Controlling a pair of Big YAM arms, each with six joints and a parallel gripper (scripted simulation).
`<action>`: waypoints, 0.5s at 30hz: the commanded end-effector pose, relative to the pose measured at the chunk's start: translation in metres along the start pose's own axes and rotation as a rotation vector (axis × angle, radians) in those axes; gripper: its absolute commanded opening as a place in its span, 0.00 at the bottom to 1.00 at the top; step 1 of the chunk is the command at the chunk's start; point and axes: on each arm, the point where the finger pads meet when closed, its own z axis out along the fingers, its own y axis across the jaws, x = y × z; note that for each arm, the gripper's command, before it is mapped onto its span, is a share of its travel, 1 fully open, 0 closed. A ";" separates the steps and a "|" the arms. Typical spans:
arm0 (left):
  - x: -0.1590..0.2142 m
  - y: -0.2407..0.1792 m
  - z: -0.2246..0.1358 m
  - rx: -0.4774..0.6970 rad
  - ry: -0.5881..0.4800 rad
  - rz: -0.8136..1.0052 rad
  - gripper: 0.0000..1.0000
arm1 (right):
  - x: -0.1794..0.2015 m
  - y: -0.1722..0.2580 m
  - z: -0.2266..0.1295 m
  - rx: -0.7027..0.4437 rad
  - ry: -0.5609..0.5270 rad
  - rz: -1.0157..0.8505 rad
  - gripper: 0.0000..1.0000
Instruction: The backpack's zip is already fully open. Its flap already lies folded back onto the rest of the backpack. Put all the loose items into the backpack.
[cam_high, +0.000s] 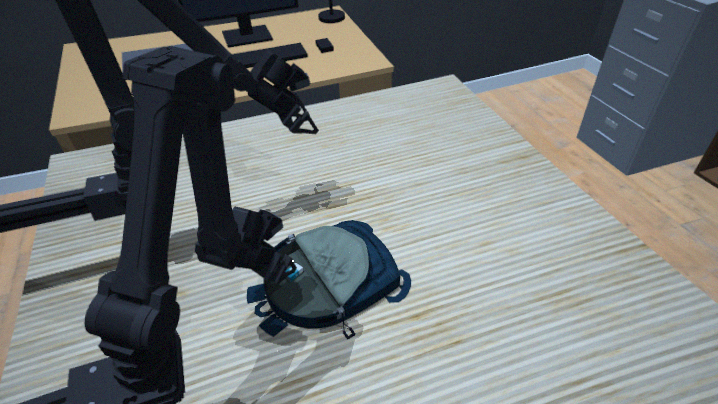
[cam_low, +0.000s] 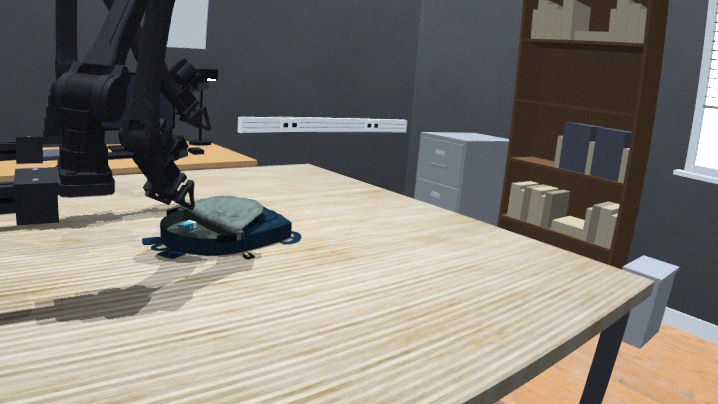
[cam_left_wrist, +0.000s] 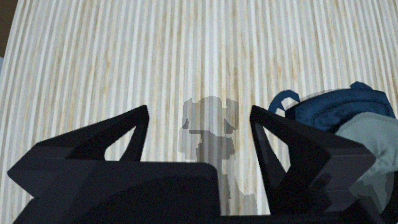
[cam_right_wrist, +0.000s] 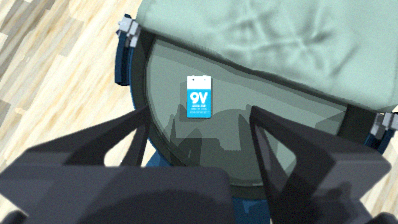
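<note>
A blue backpack (cam_high: 384, 276) (cam_low: 273, 226) (cam_left_wrist: 340, 107) lies on the table with its mouth open. Its grey-green flap (cam_high: 336, 261) (cam_low: 228, 213) (cam_right_wrist: 280, 35) is folded back over the rest. A light-blue and white 9V battery (cam_high: 297, 271) (cam_low: 187, 225) (cam_right_wrist: 199, 100) lies inside the open mouth. My right gripper (cam_low: 180, 204) (cam_right_wrist: 200, 112) is open and empty just above the mouth, with the battery below and between its spread fingers. My left gripper (cam_high: 307, 128) (cam_left_wrist: 199, 111) is open and empty, high above the table beside the backpack. No loose item shows on the table.
The striped wooden table (cam_high: 502, 226) (cam_low: 401, 301) carries the backpack. A zip pull (cam_high: 353, 333) hangs off the backpack's side. Behind the table stands a desk (cam_high: 361, 55) with a monitor and keyboard. A filing cabinet (cam_high: 667, 110) (cam_low: 482, 175) stands beyond the table.
</note>
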 end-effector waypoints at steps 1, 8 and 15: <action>-0.017 0.001 0.000 -0.002 -0.033 0.005 0.90 | -0.005 0.006 -0.016 -0.009 -0.009 0.012 0.84; -0.017 0.001 0.000 -0.002 -0.033 0.005 0.90 | -0.004 0.006 -0.039 -0.009 -0.008 0.012 0.84; -0.017 0.001 0.000 -0.002 -0.033 0.005 0.90 | -0.004 0.006 -0.062 -0.009 -0.008 0.012 0.84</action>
